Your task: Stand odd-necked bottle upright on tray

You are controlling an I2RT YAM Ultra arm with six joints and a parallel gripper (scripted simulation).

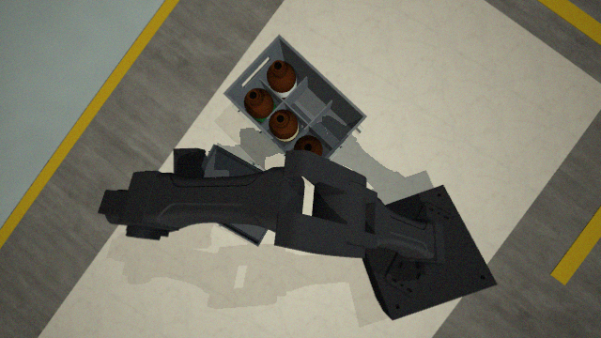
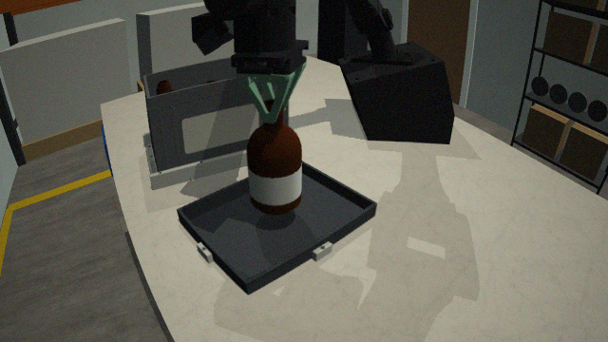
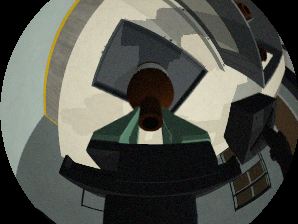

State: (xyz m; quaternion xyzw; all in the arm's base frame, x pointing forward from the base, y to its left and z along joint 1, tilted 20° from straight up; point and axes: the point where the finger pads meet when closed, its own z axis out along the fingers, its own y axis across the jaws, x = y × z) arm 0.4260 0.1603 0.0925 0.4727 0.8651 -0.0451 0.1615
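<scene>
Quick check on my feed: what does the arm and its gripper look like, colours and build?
The arm is matte black with chunky, rounded links, on a black square base. The gripper has a black body and pale green, open triangular fingers tapering to a point. No cables or markings show.

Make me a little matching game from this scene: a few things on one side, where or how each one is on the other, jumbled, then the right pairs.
Things:
1. white-labelled bottle
2. claw
3. crate
4. tray

States:
A. lies flat on the table, nearest the exterior camera
B. stands behind the tray with four bottles inside
C. upright over the tray, held by the neck
D. shut on a bottle neck, pointing down

Pairs: 1-C, 2-D, 3-B, 4-A
</scene>
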